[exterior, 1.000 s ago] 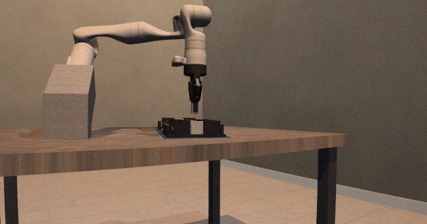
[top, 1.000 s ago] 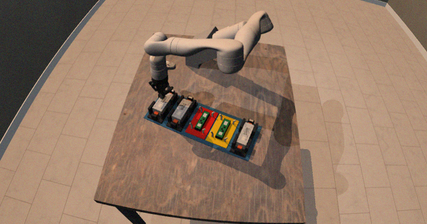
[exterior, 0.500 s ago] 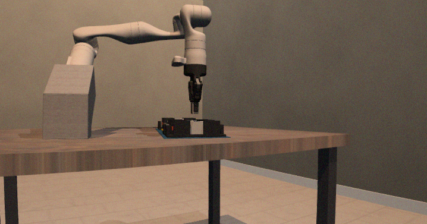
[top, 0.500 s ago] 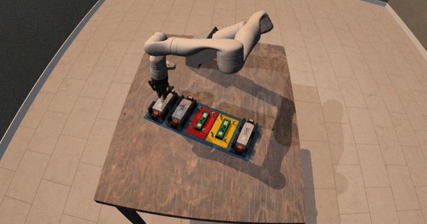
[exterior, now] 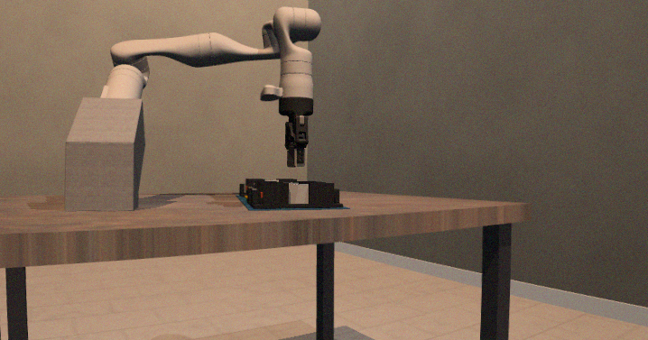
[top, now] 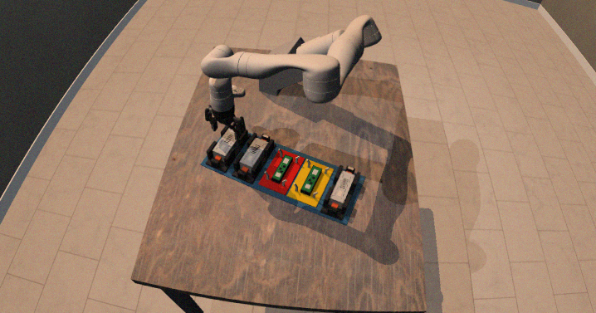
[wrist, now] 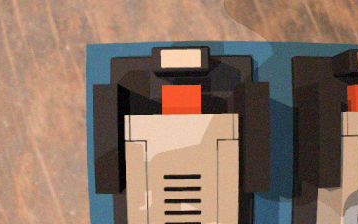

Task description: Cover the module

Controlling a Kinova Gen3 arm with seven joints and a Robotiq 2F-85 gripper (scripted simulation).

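Three pale grey covers sit in black holders on a blue mat: a left cover [top: 223, 145], a second cover [top: 254, 153] beside it, and a right cover [top: 342, 186] at the far end. The green module [top: 311, 180] stands bare on the yellow plate [top: 310, 185]. My gripper [top: 227, 125] hangs open and empty above the left cover, clear of it, as the side view [exterior: 295, 156] shows. In the wrist view the left cover [wrist: 182, 165] lies straight below in its holder, with an orange tab [wrist: 181, 99] at its end.
A red plate [top: 281, 168] with another green module [top: 282, 167] lies between the second holder and the yellow plate. Small pegs stand at the corners of both plates. The arm's grey base block [exterior: 103, 152] stands at the table's back.
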